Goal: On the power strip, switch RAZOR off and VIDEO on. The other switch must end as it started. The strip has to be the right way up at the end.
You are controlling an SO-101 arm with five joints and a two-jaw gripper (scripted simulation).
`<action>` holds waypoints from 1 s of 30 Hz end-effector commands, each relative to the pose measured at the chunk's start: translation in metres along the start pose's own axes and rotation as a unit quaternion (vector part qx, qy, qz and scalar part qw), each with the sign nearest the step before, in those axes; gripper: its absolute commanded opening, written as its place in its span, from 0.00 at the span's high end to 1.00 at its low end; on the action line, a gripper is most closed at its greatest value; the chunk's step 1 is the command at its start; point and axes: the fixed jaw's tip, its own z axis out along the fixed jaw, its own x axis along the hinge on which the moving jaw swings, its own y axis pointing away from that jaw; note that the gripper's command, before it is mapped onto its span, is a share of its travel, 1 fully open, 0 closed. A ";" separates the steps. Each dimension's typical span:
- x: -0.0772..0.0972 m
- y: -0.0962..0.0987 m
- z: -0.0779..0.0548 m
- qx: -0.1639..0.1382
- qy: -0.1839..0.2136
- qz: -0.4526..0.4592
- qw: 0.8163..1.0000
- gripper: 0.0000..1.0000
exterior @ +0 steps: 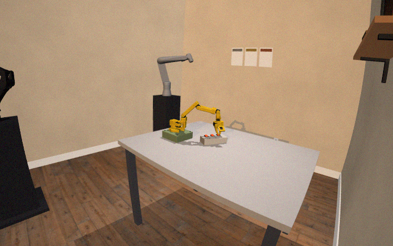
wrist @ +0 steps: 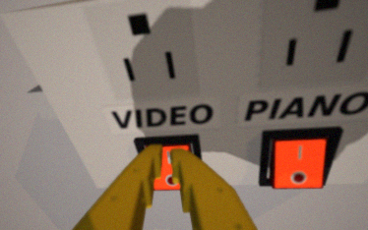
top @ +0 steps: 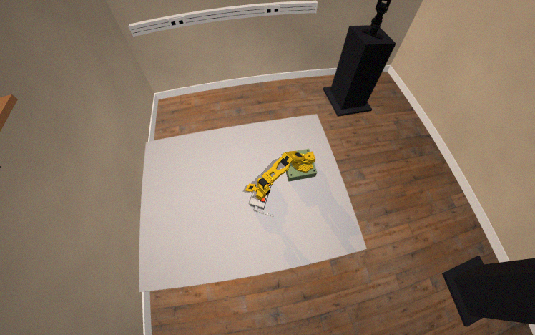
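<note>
The pale power strip (top: 255, 202) (exterior: 213, 141) (wrist: 64, 74) lies on the table with its switches facing up. In the wrist view the VIDEO switch (wrist: 166, 168) glows bright orange, like the PIANO switch (wrist: 299, 162) to its right. The RAZOR switch is out of the wrist view, and the top and exterior views are too small to tell its state. My gripper (wrist: 166, 151) (top: 262, 196) (exterior: 219, 133) is shut and empty. Its tips point down at the lower half of the VIDEO switch and partly cover it; I cannot tell whether they touch it.
The arm's green base block (top: 301, 172) (exterior: 177, 135) stands on the grey table (top: 197, 237) (exterior: 246, 168) beside the strip. A black pedestal (exterior: 166, 110) with a grey arm stands behind the table. Another black pedestal (top: 360, 66) stands in the corner.
</note>
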 end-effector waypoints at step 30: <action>0.000 -0.001 -0.016 0.033 0.012 0.005 0.999 1.00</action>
